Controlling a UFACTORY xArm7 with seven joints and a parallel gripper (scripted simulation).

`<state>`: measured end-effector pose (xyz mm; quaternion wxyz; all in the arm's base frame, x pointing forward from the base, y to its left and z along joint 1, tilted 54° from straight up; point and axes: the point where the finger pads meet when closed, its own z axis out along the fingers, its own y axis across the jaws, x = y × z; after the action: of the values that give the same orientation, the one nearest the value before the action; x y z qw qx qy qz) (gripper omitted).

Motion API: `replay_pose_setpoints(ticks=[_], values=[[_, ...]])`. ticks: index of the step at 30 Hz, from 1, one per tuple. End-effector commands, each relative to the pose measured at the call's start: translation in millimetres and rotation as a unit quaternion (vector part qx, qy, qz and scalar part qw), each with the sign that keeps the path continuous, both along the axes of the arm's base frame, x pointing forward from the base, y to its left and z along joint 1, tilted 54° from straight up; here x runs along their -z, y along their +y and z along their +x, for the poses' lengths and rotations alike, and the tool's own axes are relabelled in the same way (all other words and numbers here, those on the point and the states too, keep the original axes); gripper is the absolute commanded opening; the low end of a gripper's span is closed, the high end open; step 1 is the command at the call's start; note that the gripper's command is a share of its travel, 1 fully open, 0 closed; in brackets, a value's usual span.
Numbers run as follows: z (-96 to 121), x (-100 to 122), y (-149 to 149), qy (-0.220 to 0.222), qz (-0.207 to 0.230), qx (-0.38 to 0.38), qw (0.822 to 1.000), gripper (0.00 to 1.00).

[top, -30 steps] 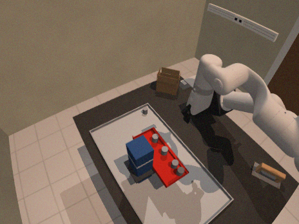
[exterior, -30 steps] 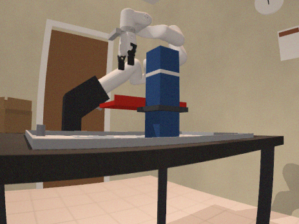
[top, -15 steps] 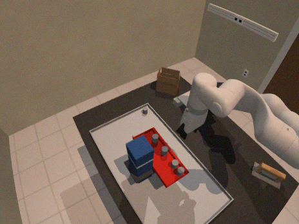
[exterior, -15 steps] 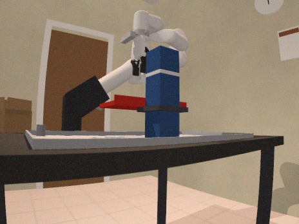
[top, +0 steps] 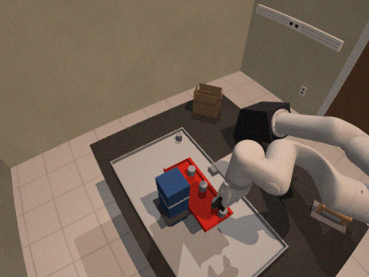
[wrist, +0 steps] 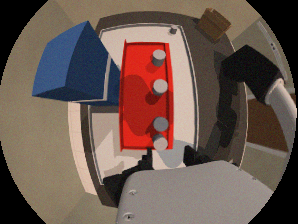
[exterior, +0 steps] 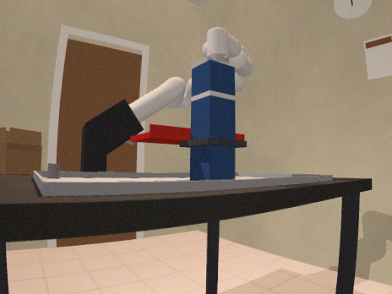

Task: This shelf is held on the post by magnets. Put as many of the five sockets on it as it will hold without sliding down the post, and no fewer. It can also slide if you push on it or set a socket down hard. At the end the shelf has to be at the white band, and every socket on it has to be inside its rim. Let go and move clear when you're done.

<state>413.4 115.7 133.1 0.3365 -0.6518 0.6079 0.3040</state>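
There are five grey sockets. Four stand in a row on the shelf, seen best in the wrist view: one near its top end, one below it, and two close together at the bottom end. The fifth stands alone on the tray, at its upper corner in the top view, well apart from the shelf. There is one post, one shelf and one arm.

The shelf is a flat red rectangle with a low raised rim, fixed to the right side of the blue square post. In the top view its long axis runs from upper left to lower right, along the tray's length. In the exterior view it lies level, just above a dark collar and well below the white band.

The gripper is low over the shelf's lower-right end, at the last two sockets. Its fingers are partly spread and pinch nothing.
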Motion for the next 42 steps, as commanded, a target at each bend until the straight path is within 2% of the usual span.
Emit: replay_pose_setpoints(ticks=[1,9,20,32,42], values=[[3,-1,-1,-0.001,-0.002,0.005,1.000,0.61],[3,0,0,-0.001,-0.002,0.005,1.000,0.61],[5,15,21,-0.001,-0.002,0.005,1.000,0.61],[5,17,24,-0.001,-0.002,0.005,1.000,0.61],[6,29,40,-0.001,-0.002,0.005,1.000,0.61]])
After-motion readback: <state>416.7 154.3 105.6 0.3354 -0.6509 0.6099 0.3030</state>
